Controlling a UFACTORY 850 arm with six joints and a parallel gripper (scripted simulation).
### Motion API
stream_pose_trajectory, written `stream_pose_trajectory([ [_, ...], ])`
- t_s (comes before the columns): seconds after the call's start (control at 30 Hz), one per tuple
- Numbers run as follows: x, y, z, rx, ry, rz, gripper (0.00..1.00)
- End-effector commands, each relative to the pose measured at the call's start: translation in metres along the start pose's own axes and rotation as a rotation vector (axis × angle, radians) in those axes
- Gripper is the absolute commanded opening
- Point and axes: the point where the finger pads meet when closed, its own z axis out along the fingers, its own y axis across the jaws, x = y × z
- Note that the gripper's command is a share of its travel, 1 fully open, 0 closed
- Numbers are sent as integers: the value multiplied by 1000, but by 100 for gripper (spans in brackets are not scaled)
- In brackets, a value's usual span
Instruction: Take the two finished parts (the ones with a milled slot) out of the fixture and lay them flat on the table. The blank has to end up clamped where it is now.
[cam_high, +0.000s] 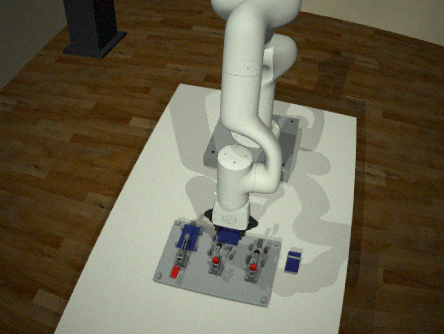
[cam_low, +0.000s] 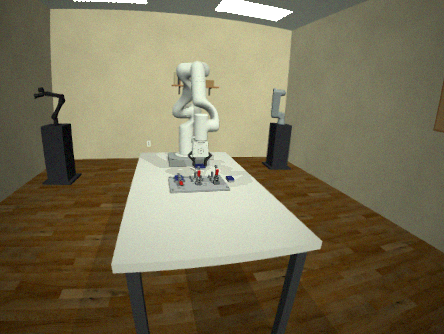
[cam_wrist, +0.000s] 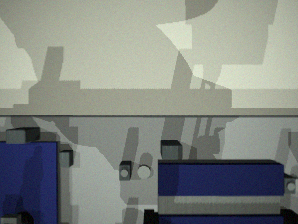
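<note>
The grey fixture plate (cam_high: 215, 262) lies on the white table and has three toggle clamps with red handles. My gripper (cam_high: 229, 231) is shut on a blue part (cam_high: 228, 235) and holds it over the back of the middle station. In the wrist view this held part (cam_wrist: 220, 187) shows a grey slot band along its lower face. Another blue part (cam_high: 190, 233) sits in the left station under its clamp (cam_high: 179, 260). It also shows in the wrist view (cam_wrist: 27, 180), with no slot visible there. A third blue part (cam_high: 293, 261), slotted, lies flat on the table right of the plate. The right station (cam_high: 254, 260) holds no part.
The arm's grey base (cam_high: 255, 145) stands behind the fixture. The middle clamp (cam_high: 215, 261) and the right clamp (cam_high: 253, 267) stand upright just in front of my gripper. Small locating pegs (cam_wrist: 171, 148) stick up from the plate near the held part.
</note>
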Motion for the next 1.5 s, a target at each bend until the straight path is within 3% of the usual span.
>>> stream_pose_trajectory([
  [0.0,-1,11,-1,0,-2,0,0],
  [0.23,-1,27,-1,0,-2,0,0],
  [1.47,-1,174,-1,0,-2,0,0],
])
